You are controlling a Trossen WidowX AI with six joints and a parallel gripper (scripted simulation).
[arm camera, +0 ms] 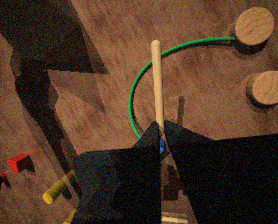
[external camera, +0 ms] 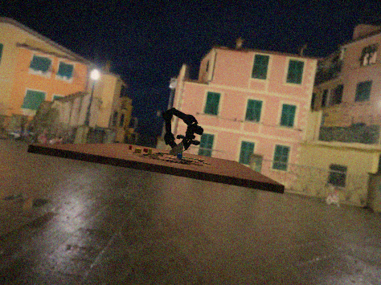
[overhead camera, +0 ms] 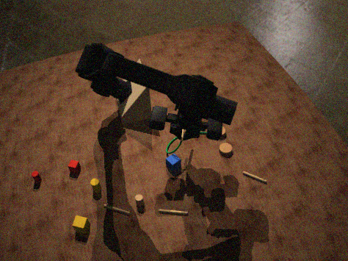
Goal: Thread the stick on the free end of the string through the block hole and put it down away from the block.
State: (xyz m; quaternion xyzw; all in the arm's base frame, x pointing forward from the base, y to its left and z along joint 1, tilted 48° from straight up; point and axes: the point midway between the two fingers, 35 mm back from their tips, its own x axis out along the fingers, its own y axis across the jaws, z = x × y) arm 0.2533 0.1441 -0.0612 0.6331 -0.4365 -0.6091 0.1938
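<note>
My gripper (overhead camera: 183, 130) (arm camera: 160, 125) is shut on the wooden stick (overhead camera: 183, 134) (arm camera: 157, 80) and holds it above the table, its shadow apart from it. The stick sticks out past the fingertips. The green string (overhead camera: 169, 144) (arm camera: 131, 102) curves from near the fingertips to a round wooden button (overhead camera: 223, 131) (arm camera: 254, 26), partly behind a finger part in the top view. The pale, sloped wooden block (overhead camera: 141, 110) stands on the table left of the gripper in that view, partly behind the arm. Its hole cannot be made out. The string's join to the stick is hidden by the fingers.
A second wooden disc (overhead camera: 225, 149) (arm camera: 266, 88) is near the button. A blue cube (overhead camera: 173, 160) is below the gripper in the top view. Loose sticks (overhead camera: 254, 177) (overhead camera: 173, 212) (overhead camera: 117, 209), a wooden cylinder (overhead camera: 139, 198) and red and yellow pieces lie farther out.
</note>
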